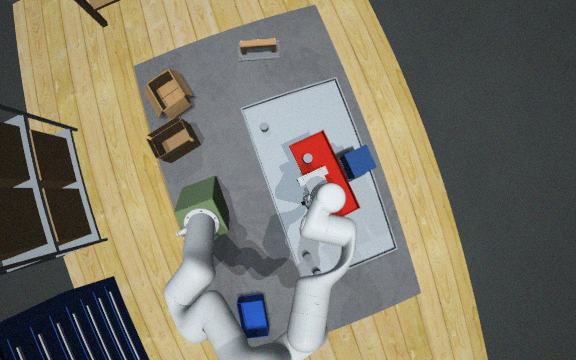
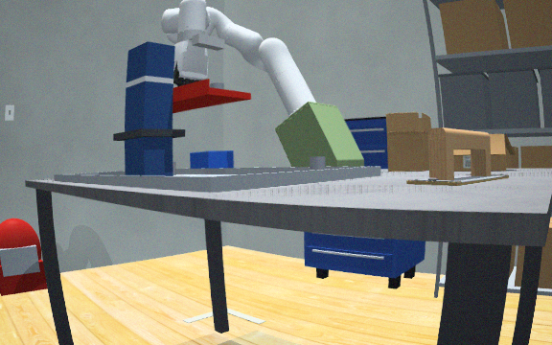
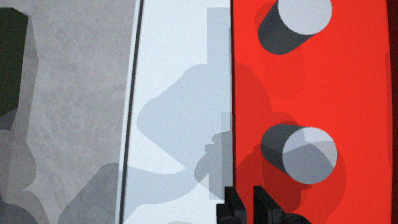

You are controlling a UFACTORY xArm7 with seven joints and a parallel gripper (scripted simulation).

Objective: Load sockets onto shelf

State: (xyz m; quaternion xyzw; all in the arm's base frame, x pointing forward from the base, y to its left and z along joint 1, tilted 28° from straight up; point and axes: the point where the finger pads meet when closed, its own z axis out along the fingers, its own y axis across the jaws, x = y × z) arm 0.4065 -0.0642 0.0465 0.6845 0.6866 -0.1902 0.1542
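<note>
The red shelf (image 2: 209, 96) jutted out from the blue post (image 2: 149, 110) in the upper left of the exterior view, sitting just below the white band (image 2: 149, 80) and above a black collar (image 2: 149, 135). In the wrist view the shelf (image 3: 350, 100) filled the right side of the frame and carried two grey sockets, one (image 3: 297, 20) at the top edge and another (image 3: 302, 152) lower down, both inside the shelf's edges. The gripper (image 3: 245, 205) showed at the bottom centre of that view, its dark fingers clamped on the shelf's left rim. In the top view, one socket (image 1: 264, 127) stood on the pale tray (image 1: 288, 115) toward the upper left of the shelf, and two more (image 1: 306, 255) lay near the tray's lower edge beside the white arm (image 1: 328, 220). The tray rested on a grey table (image 2: 305, 201).
</note>
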